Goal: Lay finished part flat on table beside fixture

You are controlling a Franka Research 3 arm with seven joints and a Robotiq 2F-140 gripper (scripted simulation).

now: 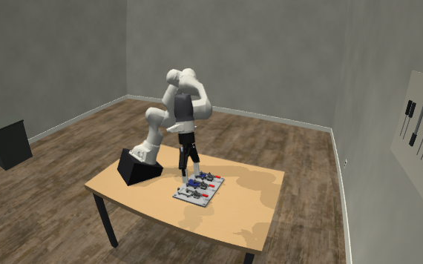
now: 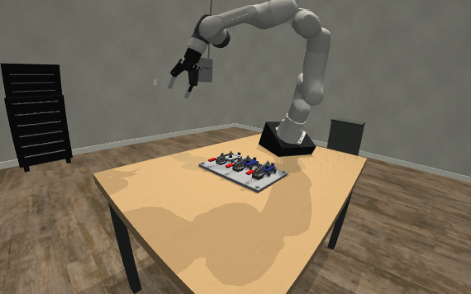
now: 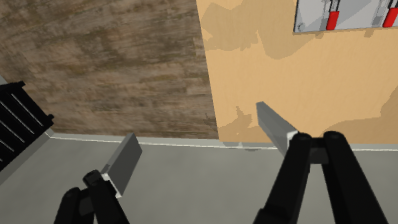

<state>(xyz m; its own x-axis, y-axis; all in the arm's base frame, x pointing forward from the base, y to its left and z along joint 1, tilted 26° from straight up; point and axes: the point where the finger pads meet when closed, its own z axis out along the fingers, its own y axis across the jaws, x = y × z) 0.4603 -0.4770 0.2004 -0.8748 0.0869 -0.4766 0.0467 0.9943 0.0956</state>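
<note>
The fixture plate (image 1: pixel 204 202) (image 2: pixel 273 180) (image 3: pixel 311 15) lies on the table, with three red-handled clamps in a row. The pale finished part (image 1: pixel 185 192) (image 2: pixel 234 157) sits at one end of the row; its slot is too small to make out. One blue blank (image 1: pixel 192 183) (image 2: pixel 250 162) is in the middle station, the other blue blank (image 1: pixel 202 176) (image 2: pixel 268 168) at the far end from the pale part. My gripper (image 1: pixel 191 176) (image 2: pixel 179 91) (image 3: pixel 196 128) is open and empty, high above table level and away from the fixture, tilted. The parts are outside the wrist view.
The red clamp handles (image 1: pixel 205 195) (image 2: pixel 212 159) (image 3: pixel 332 21) stick out along one side of the plate. The arm's black base (image 1: pixel 140 172) (image 2: pixel 286 142) stands on the table on the opposite side. The table (image 1: pixel 244 215) (image 2: pixel 160 186) (image 3: pixel 250 75) ends under the gripper in the wrist view.
</note>
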